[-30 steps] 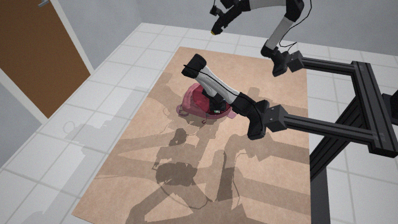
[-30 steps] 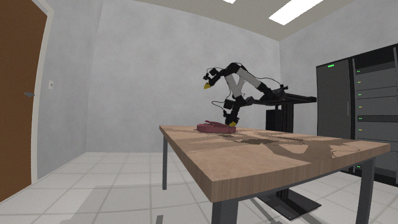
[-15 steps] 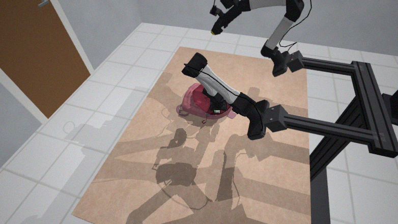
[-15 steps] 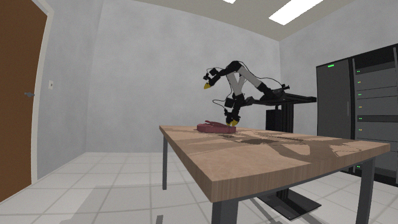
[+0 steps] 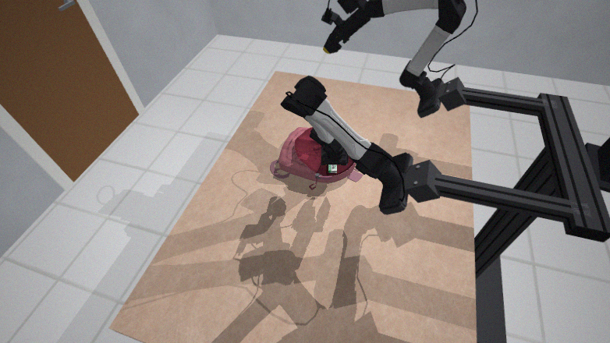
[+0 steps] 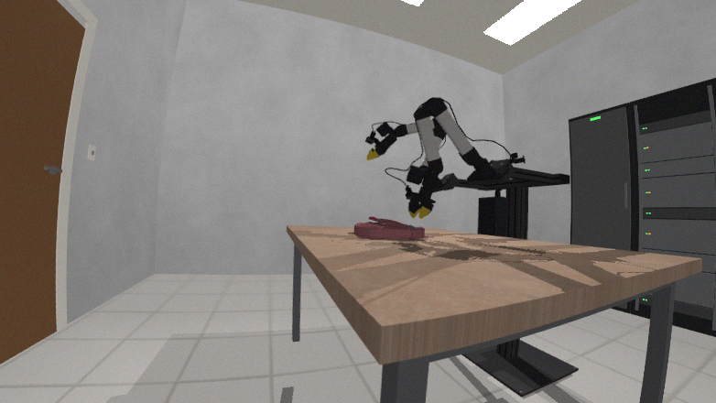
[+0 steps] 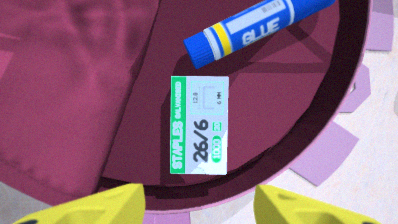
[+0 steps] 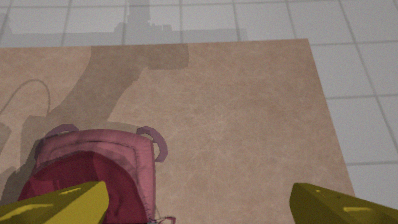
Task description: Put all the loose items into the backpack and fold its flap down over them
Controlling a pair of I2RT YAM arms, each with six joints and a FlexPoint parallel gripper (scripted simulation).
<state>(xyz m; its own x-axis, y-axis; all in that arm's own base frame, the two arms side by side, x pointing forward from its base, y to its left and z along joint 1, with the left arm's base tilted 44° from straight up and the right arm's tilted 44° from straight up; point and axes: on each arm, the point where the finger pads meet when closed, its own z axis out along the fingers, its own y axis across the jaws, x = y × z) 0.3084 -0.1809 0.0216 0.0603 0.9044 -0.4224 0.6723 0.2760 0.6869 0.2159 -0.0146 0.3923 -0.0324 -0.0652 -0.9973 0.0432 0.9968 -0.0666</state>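
The pink backpack [image 5: 286, 158] [image 6: 383, 232] [image 7: 280, 110] [image 8: 146, 175] lies on the wooden worktop [image 5: 396, 294] [image 6: 500, 285] [image 8: 250, 115], its main compartment open and its dark red flap [image 5: 306, 149] [image 7: 65, 90] [image 8: 85, 170] folded back over the rest of it. Within that compartment, the left wrist view shows a white and green staples box [image 5: 331, 168] [image 7: 200, 125] (marked 26/6, as it happens) with its printed face up. Near it lies a blue glue stick [image 7: 252, 32], set at a slant, its capped end towards the box and apart from it.

The left pincer [image 5: 334, 157] [image 6: 419, 212] [image 7: 199, 194] is above the backpack, its yellow fingers parted moderately and holding nothing; the box lies free of them. The right pincer [image 5: 327, 50] [image 6: 372, 154] [image 8: 198, 191] stands wide and holds nothing, raised well apart from the backpack (its camera takes in the flap and both shoulder straps [image 8: 156, 142]).
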